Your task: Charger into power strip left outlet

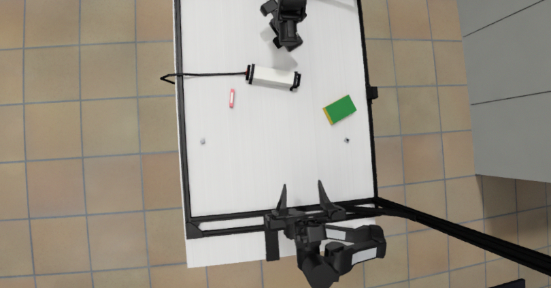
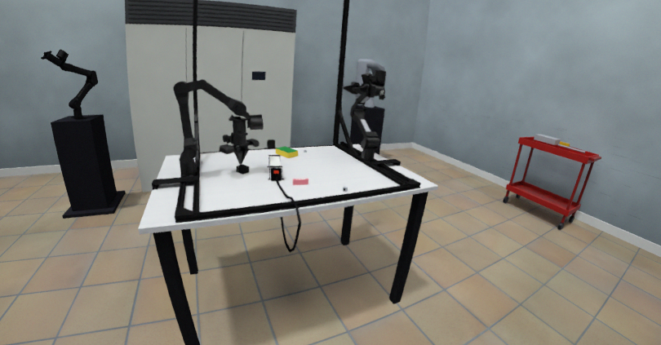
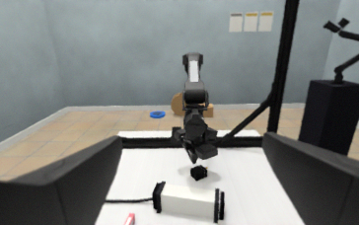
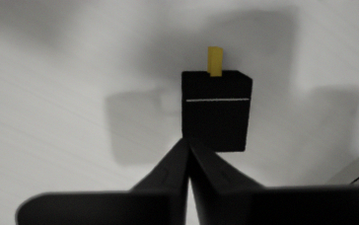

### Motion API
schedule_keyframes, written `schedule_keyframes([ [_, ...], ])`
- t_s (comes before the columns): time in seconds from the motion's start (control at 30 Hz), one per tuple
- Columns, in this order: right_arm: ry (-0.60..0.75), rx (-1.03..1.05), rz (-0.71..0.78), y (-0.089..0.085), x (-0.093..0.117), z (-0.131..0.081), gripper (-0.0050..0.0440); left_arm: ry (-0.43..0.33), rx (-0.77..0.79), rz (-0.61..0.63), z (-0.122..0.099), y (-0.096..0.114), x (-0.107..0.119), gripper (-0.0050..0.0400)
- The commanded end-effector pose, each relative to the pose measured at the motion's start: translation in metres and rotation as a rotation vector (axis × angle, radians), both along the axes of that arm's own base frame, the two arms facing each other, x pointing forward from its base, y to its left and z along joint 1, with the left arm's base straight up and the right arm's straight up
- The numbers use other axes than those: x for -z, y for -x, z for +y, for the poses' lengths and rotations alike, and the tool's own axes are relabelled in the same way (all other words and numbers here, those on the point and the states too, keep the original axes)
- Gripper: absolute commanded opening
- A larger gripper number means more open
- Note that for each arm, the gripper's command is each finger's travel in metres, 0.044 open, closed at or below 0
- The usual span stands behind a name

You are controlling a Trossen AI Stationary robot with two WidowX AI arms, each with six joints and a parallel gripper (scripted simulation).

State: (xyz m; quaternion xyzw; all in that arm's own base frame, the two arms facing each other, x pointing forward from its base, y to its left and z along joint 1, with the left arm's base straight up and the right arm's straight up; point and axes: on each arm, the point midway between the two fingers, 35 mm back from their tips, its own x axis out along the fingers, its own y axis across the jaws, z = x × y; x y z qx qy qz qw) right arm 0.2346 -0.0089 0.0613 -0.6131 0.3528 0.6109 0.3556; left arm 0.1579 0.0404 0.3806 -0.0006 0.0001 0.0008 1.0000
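Observation:
The black charger point(image 2: 242, 169) point(image 3: 198, 172) point(image 4: 217, 113) lies on the table beside the power strip, on the right arm's side. One yellow prong shows at its upper end in the right wrist view. My right gripper point(image 2: 240, 162) point(image 4: 187, 145) is shut and empty, pointing down just above the charger, its tips overlapping the charger's lower edge in the right wrist view. The white power strip point(image 1: 273, 77) point(image 2: 274, 161) point(image 3: 188, 201) has black end caps. Part of an outlet outline shows at the right wrist view's lower right. My left gripper point(image 1: 301, 183) is wide open and empty, far from both.
A black cable point(image 1: 215, 73) point(image 2: 299, 220) runs from the strip over the table edge. A pink-red block point(image 1: 231, 98) point(image 2: 300, 182), a green and yellow block point(image 1: 339, 109) point(image 2: 286, 152) and two small grey cubes point(image 1: 203, 141) point(image 1: 346, 140) lie on the table. Black rails frame the tabletop.

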Motion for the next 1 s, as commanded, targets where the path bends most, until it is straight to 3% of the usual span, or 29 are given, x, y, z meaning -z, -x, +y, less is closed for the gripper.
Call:
schedule_keyframes([
  [0.0, 0.003, -0.002, -0.015, -0.003, -0.004, 0.000, -0.0050, -0.011, 0.002, -0.002, -0.002, 0.001, -0.004, 0.0400],
  [0.4, 0.003, -0.002, -0.015, -0.003, -0.004, 0.000, -0.0050, -0.006, 0.002, -0.001, -0.001, 0.000, -0.002, 0.0400],
  [0.73, 0.006, -0.003, -0.014, 0.018, 0.007, -0.012, -0.0050, -0.006, 0.002, -0.001, -0.001, 0.000, -0.002, 0.0400],
  [0.97, 0.004, -0.003, -0.005, 0.020, 0.016, -0.013, -0.0050, -0.006, 0.002, -0.001, -0.001, 0.000, -0.002, 0.0400],
])
